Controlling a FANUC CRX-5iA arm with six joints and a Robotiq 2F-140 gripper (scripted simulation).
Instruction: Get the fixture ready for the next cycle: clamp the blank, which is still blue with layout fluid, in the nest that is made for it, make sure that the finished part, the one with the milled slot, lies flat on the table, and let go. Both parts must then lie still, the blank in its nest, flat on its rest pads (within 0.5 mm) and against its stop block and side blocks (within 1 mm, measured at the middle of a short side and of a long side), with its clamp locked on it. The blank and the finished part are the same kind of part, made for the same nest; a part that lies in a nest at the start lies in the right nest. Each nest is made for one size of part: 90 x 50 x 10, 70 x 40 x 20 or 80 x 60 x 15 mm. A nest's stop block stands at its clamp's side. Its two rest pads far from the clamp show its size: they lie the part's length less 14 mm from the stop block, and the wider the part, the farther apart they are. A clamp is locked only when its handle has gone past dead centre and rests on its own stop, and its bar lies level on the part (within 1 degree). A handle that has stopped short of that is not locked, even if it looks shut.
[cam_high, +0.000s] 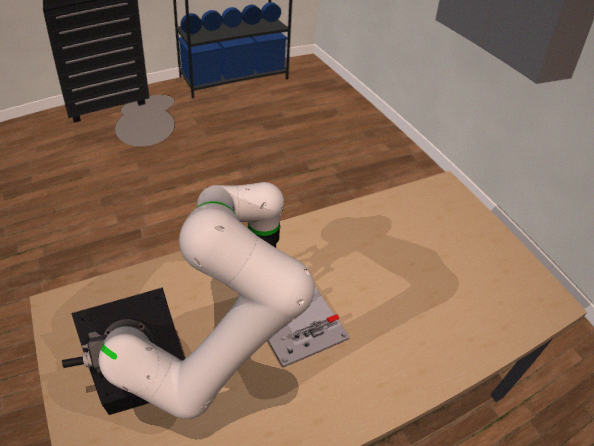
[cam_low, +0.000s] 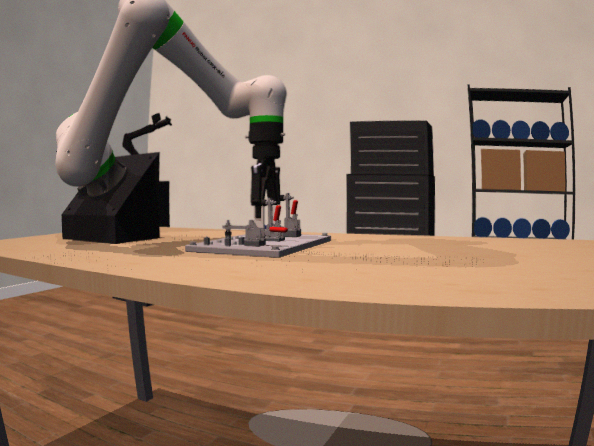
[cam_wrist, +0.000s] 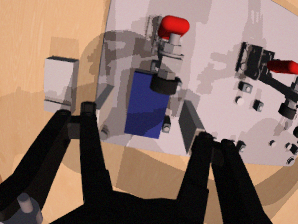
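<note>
The blue blank (cam_wrist: 146, 107) lies in the left nest on the fixture plate (cam_wrist: 210, 15) (cam_high: 285, 355) (cam_low: 235, 249) in the wrist view; the frames do not show how exactly it seats. My gripper (cam_wrist: 147, 103) (cam_low: 265, 215) is open, with one finger pad on each side of the blank and a gap to both. The blank's clamp handle (cam_wrist: 173, 26) (cam_low: 294, 207) is upright and its bar stands raised, so it is unlocked. Its dark tip (cam_wrist: 165, 84) overlaps the blank's upper end in the wrist view. The grey finished part (cam_wrist: 61, 80) lies on the table left of the plate; its slot is unclear.
A second clamp with a red handle (cam_wrist: 282, 66) (cam_low: 277, 213) stands raised beside the blank's nest. A third clamp's handle (cam_high: 333, 318) (cam_low: 278, 229) lies level at the plate's near end. Small pads and stops stand between. The arm hides much of the plate in the top view.
</note>
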